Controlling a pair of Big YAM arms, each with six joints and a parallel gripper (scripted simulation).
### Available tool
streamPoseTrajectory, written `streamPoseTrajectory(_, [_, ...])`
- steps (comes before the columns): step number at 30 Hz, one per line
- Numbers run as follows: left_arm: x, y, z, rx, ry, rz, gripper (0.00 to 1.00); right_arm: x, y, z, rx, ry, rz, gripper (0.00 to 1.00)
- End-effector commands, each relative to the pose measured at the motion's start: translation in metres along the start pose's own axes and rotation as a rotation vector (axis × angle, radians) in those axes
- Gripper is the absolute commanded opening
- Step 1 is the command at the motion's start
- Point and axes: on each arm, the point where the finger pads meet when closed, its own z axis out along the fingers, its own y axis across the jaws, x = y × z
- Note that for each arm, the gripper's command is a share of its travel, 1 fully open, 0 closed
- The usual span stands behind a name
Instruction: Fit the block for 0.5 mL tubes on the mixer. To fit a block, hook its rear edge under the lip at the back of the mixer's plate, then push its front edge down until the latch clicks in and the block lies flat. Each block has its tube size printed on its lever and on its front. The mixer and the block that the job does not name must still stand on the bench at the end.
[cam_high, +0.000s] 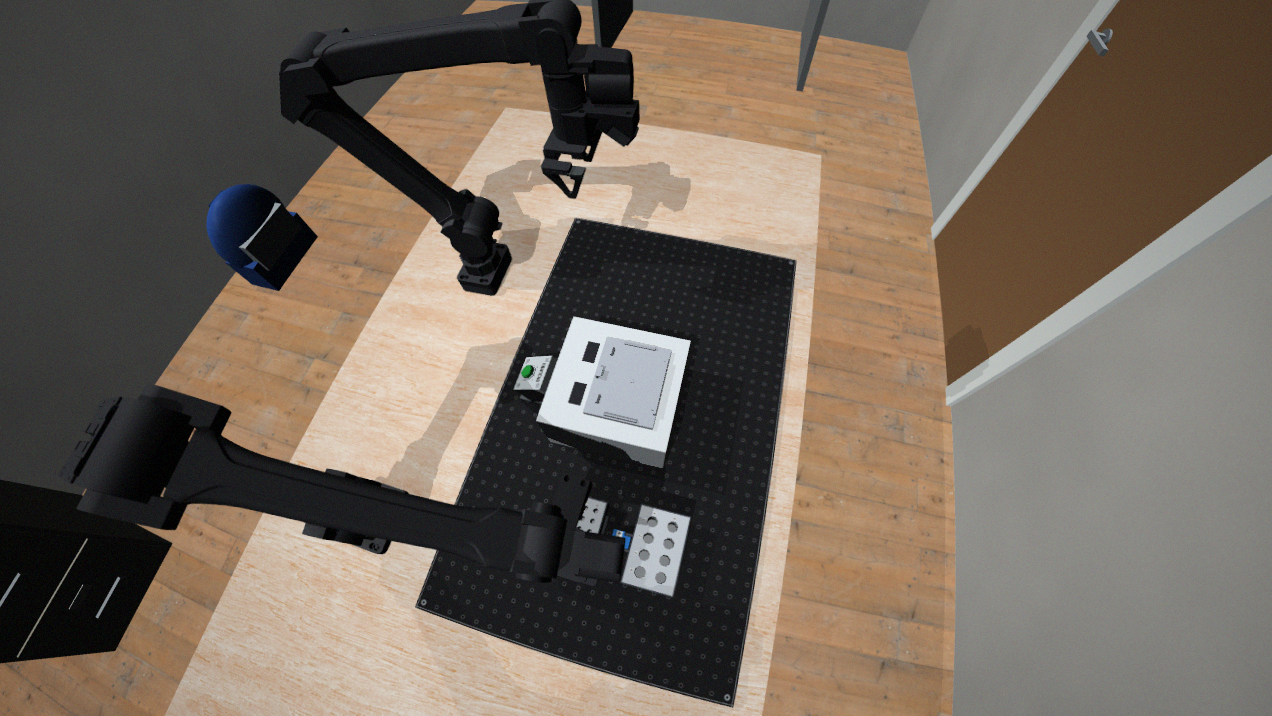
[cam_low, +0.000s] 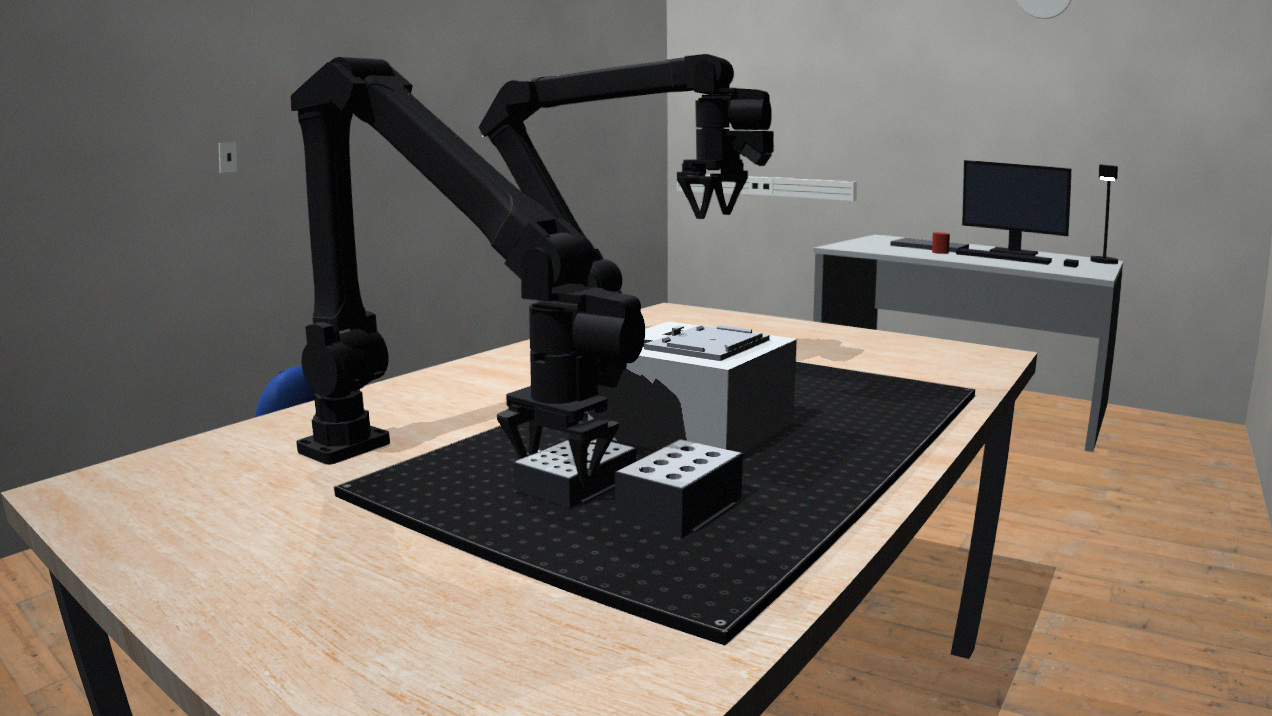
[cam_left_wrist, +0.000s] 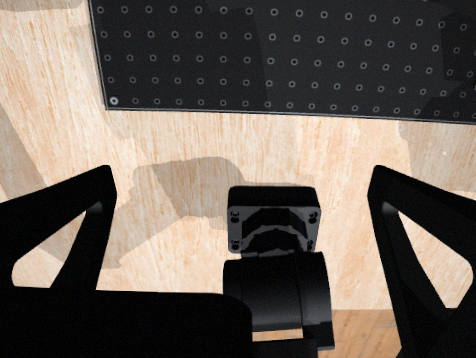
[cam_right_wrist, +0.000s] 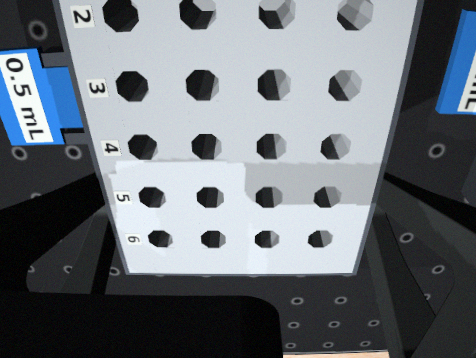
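The 0.5 mL block (cam_high: 599, 506) (cam_low: 544, 487) (cam_right_wrist: 240, 115) has a pale top with rows of small holes and a blue lever (cam_right_wrist: 30, 100) reading 0.5 mL. It sits level, apparently on the black mat (cam_low: 658, 578). My right gripper (cam_low: 559, 466) (cam_right_wrist: 240, 180) is shut on it across two opposite sides. The other block (cam_high: 656, 548) (cam_low: 648, 511), with larger holes, stands close beside it. The white mixer (cam_high: 556, 418) (cam_low: 761, 391) has a bare grey plate (cam_high: 627, 395) (cam_low: 712, 341). My left gripper (cam_high: 571, 193) (cam_low: 714, 214) (cam_left_wrist: 242, 179) is open and empty, high above the table.
A control box (cam_high: 538, 385) with a green button stands against the display side of the mixer. The second block's blue lever (cam_high: 622, 535) lies in the narrow gap between the blocks. The mixer's tall body stands near the right gripper. The left arm is beyond the mixer.
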Motion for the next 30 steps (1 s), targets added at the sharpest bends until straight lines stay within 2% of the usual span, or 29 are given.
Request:
streamPoseTrajectory(1, [-0.008,-0.001,-0.017,-0.005,-0.048,0.023,1.0,-0.007,-0.036,-0.043,0.102,-0.017,-0.011,0.0])
streamPoseTrajectory(13, [-0.008,-0.001,-0.017,-0.005,-0.046,0.023,1.0,-0.008,-0.039,-0.054,0.118,-0.02,-0.013,0.0])
streamPoseTrajectory(30, [-0.007,-0.001,-0.017,-0.005,-0.045,0.022,1.0,-0.006,-0.022,-0.028,0.077,-0.015,-0.014,0.0])
